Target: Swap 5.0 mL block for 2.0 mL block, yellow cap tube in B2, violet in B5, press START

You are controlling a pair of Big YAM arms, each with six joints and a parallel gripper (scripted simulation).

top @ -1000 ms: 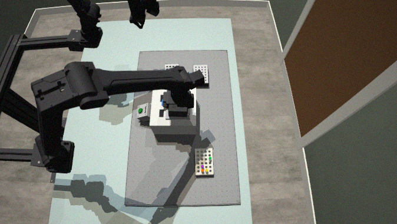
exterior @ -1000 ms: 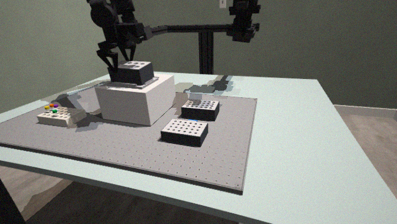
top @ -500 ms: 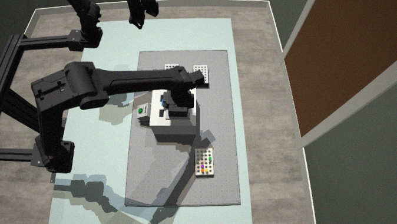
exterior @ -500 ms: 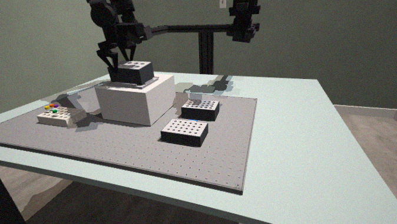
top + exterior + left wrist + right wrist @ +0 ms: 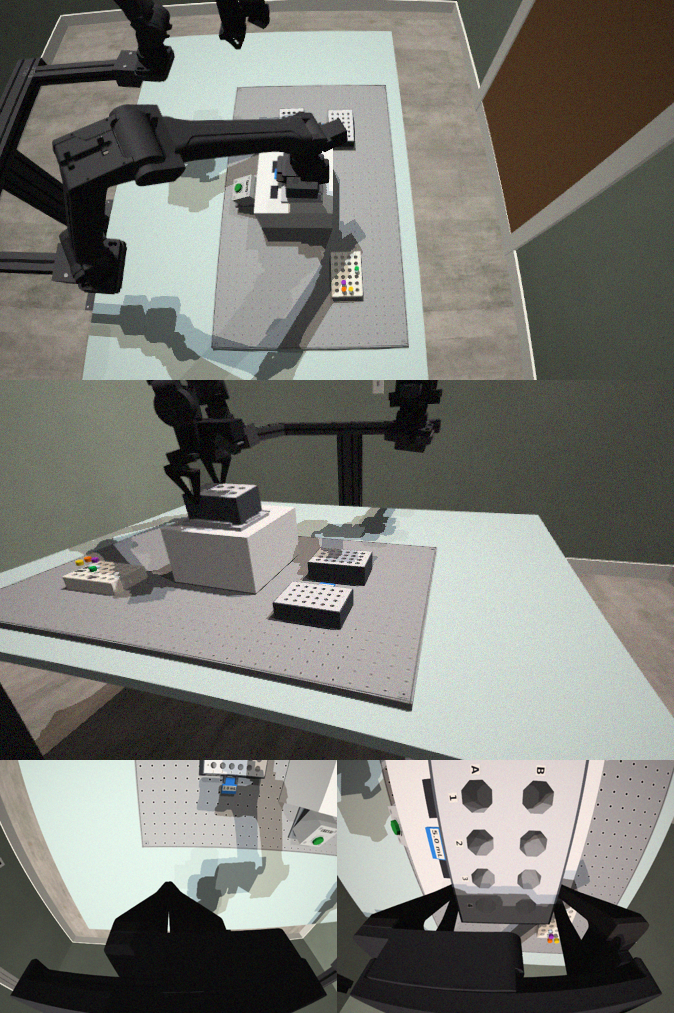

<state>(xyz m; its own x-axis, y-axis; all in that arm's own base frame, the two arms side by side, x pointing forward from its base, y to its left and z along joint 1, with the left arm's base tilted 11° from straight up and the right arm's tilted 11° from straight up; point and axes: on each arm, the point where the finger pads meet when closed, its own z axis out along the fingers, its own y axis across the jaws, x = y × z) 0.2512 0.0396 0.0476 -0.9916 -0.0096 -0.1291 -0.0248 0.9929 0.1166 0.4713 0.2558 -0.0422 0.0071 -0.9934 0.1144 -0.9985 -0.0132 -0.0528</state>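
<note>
- Black right gripper (image 5: 302,187) (image 5: 207,491) (image 5: 505,887), fingers wide, clasps the black-and-white 5.0 mL block (image 5: 287,192) (image 5: 223,506) (image 5: 505,841) atop the white mixer (image 5: 295,220) (image 5: 215,555) (image 5: 330,795) (image 5: 411,814).
- Removal appears underway; next: blue lever (image 5: 276,174) (image 5: 435,843) down, front edge up.
- Black left gripper (image 5: 238,46) (image 5: 410,445) (image 5: 168,887) hangs closed, gripping nothing.

the robot's right arm (image 5: 225,137) (image 5: 177,402) is matt black, with a broad, rounded shoulder housing, a long, smooth forearm and a blocky wrist. a few pale screw-like dots and a slotted panel show on its upper housing. the left arm (image 5: 150,30) (image 5: 417,397) is equally dark, built of chunky, angular segments. the right gripper (image 5: 204,487) (image 5: 505,887) has black, tapering fingers with open triangular frames; the left gripper (image 5: 237,45) (image 5: 168,887) narrows to a blunt black point.
</note>
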